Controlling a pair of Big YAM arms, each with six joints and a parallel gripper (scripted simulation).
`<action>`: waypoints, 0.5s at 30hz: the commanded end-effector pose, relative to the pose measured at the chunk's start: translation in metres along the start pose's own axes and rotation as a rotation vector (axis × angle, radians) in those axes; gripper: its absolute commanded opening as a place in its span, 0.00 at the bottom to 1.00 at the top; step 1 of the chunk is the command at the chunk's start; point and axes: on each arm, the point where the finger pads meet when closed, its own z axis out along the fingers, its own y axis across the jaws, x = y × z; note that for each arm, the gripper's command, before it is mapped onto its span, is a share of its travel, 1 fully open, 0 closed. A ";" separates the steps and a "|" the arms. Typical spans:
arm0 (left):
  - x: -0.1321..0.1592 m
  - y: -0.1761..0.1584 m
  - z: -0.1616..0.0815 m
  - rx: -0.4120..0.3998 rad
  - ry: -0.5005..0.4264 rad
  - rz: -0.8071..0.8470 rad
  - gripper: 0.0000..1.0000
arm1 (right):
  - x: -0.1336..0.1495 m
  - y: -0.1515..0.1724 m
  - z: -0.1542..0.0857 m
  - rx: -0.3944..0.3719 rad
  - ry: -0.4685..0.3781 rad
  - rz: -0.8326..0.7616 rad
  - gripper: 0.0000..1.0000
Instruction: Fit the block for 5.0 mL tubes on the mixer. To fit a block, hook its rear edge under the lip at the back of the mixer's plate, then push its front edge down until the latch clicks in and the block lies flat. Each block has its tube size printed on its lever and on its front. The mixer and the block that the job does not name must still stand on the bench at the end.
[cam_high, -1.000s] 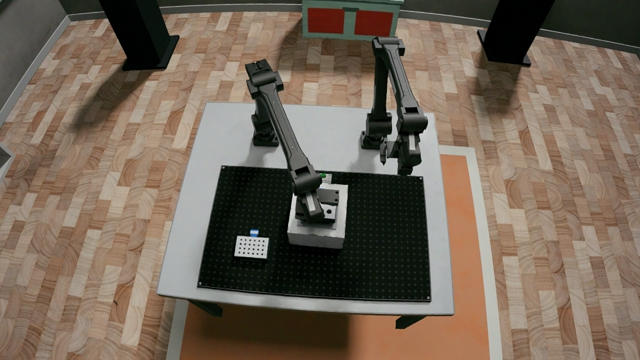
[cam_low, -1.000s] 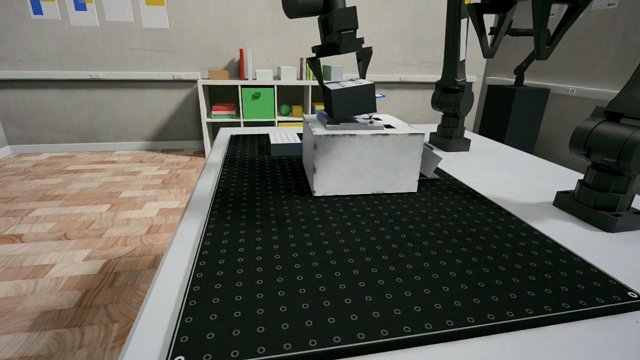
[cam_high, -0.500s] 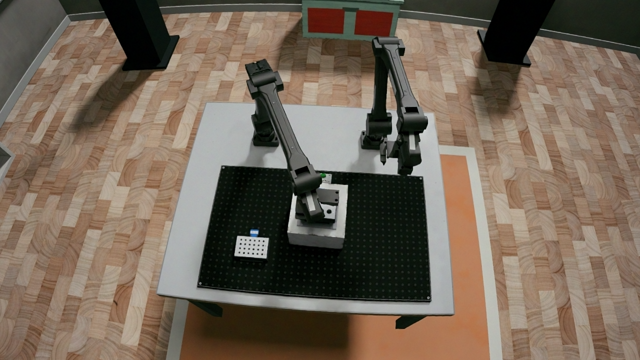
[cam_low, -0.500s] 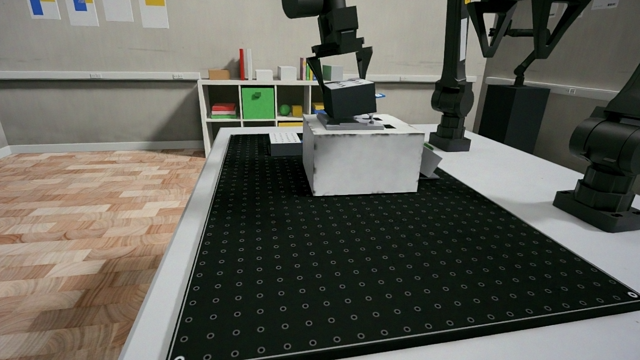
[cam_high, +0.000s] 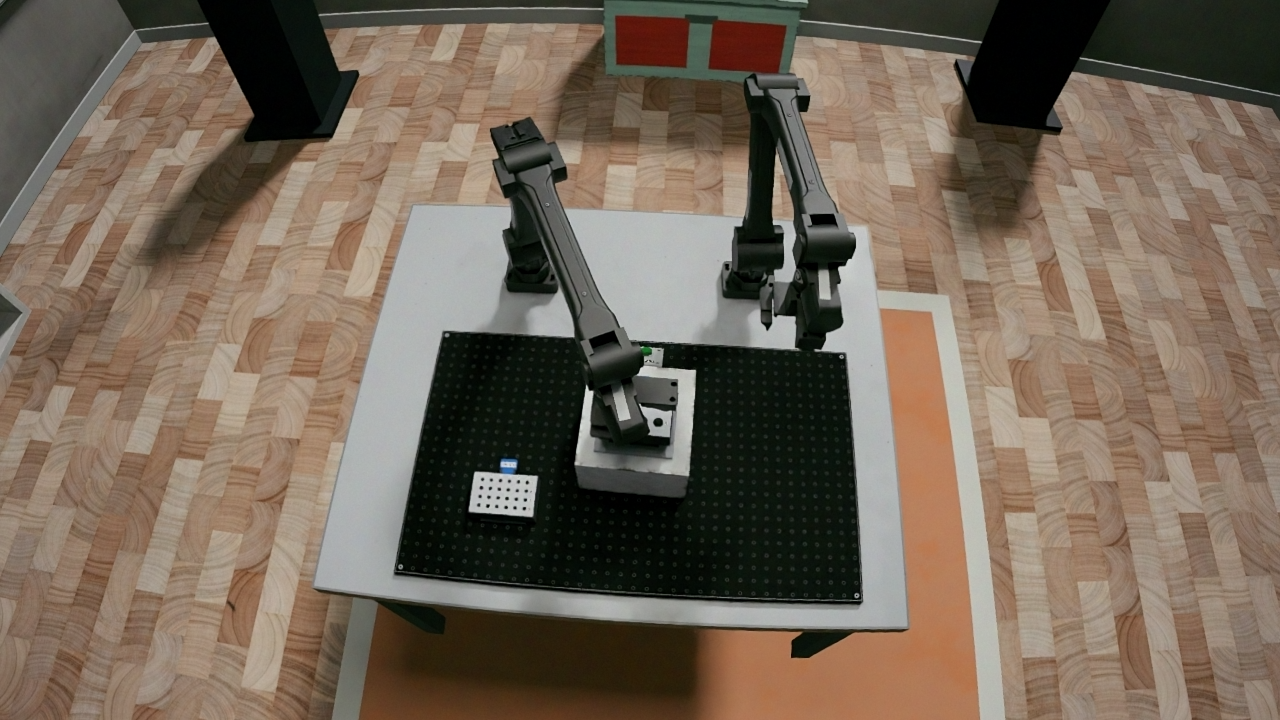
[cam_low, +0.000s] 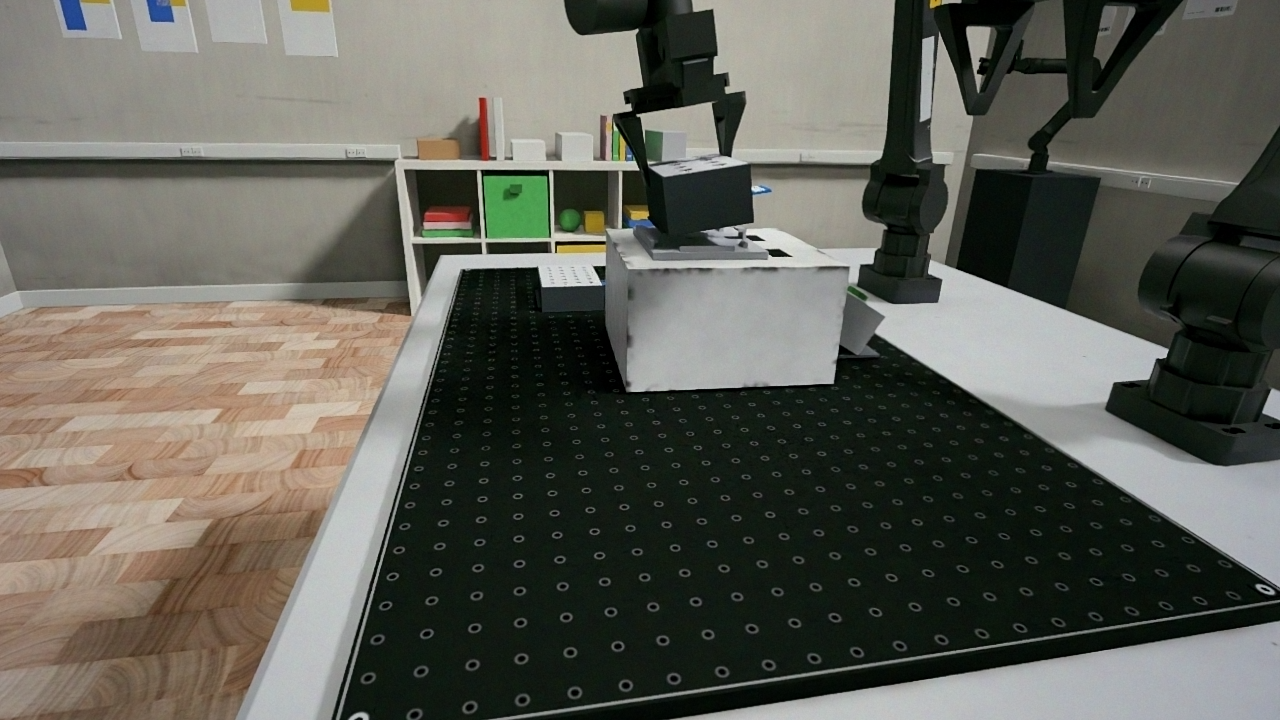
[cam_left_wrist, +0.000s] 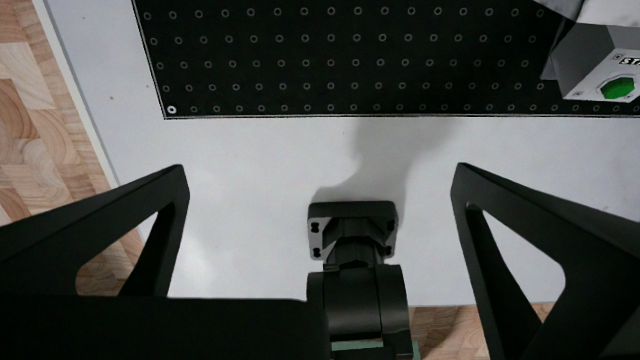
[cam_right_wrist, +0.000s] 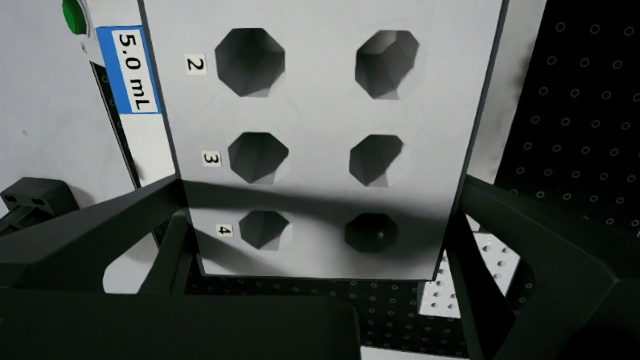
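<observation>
White table (cam_high: 366, 501) (cam_low: 1226, 667) carries black perforated board (cam_high: 760, 501) (cam_low: 626, 537). We see smaller-holed block (cam_high: 503, 495) (cam_low: 571, 288) near left, in top view, beside mixer (cam_high: 631, 480) (cam_low: 729, 322). Our right gripper (cam_low: 682, 147) (cam_right_wrist: 319, 181) clamps 5.0 mL block (cam_low: 699, 198) (cam_right_wrist: 320, 115), tilted over mixer. Left gripper (cam_low: 1038, 102) (cam_left_wrist: 320, 172) hangs far right, fingers apart. Green-button box (cam_high: 653, 357) (cam_low: 859, 324) (cam_left_wrist: 600, 67) stands behind mixer.

In the exterior view, a white cubby shelf (cam_low: 480, 164) stands at eleven to twelve o'clock, holding a green bin (cam_low: 515, 205) and a green ball (cam_low: 569, 219). From above, a mint cabinet (cam_high: 700, 42) with red panels stands at twelve o'clock, between black pedestals (cam_high: 273, 67) at eleven and one.
</observation>
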 end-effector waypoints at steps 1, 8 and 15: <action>0.002 -0.001 -0.001 0.001 0.005 -0.001 1.00 | -0.009 -0.010 -0.055 0.099 -0.060 -0.006 0.00; -0.001 -0.001 -0.006 -0.001 -0.008 -0.001 1.00 | -0.009 -0.012 -0.051 0.092 -0.056 -0.004 0.00; -0.006 0.000 -0.016 -0.004 -0.033 -0.001 1.00 | -0.010 -0.012 -0.062 0.129 -0.075 -0.008 0.00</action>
